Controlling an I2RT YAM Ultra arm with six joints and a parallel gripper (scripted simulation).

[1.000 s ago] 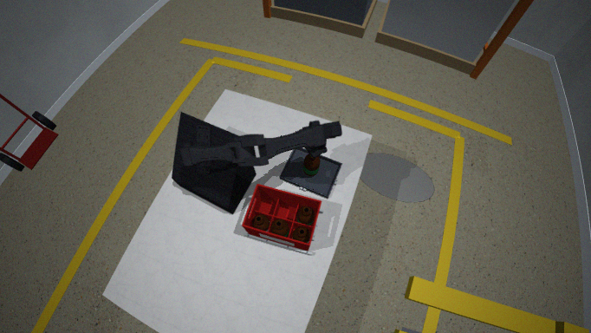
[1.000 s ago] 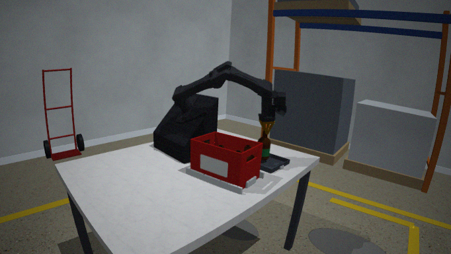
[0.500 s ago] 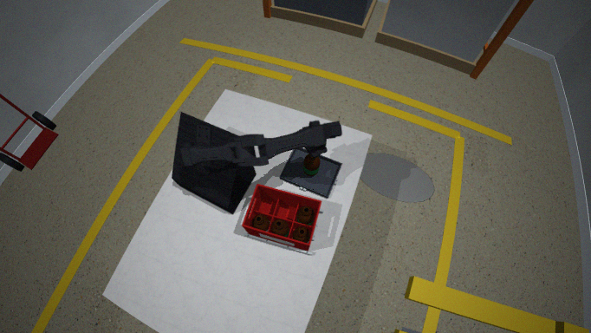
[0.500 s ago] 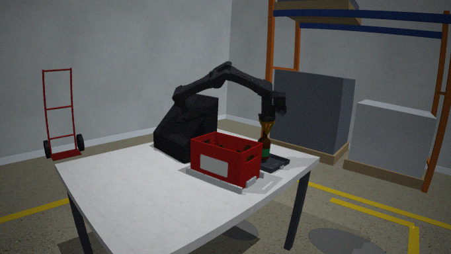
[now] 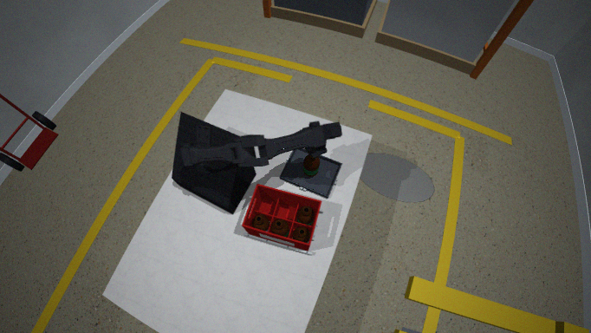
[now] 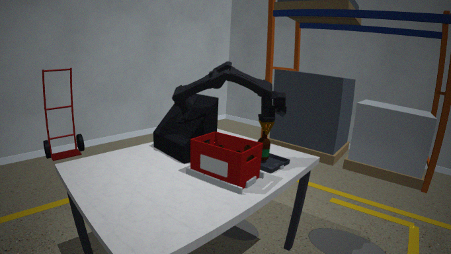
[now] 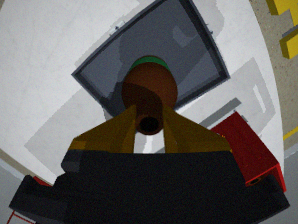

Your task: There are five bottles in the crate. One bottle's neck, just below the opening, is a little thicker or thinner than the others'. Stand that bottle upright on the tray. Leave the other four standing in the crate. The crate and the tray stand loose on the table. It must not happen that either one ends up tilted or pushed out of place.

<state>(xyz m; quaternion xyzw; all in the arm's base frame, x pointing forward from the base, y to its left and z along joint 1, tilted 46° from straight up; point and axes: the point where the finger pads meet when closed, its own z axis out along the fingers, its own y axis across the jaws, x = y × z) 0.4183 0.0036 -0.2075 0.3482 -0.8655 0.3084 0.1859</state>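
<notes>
Standing upright over the tray, the brown bottle with a green band (image 5: 311,166) (image 6: 265,149) (image 7: 150,90) is right of centre in the exterior view and at the upper middle of the wrist view; whether its base touches the tray I cannot tell for sure. The gripper (image 6: 266,131) (image 7: 149,110) has its amber fingers pinched on the bottle's neck, one on each side, the dark mouth showing between them in the wrist view. Beneath is the dark tray (image 5: 288,176) (image 6: 286,161) (image 7: 212,46), just right of centre from the top. Below it in that frame sits the red crate (image 5: 289,200) (image 6: 228,147) (image 7: 252,150), with four brown bottles in it: three along the lower row, one at upper right; the upper-left and upper-middle compartments are empty. Both stand on the white table (image 5: 195,260) (image 6: 132,198) (image 7: 40,50). The black arm (image 5: 286,145) (image 6: 245,79) reaches in from the left. Farther out, a red hand truck (image 5: 43,145) (image 6: 66,155) stands at the left edge of the top view.
</notes>
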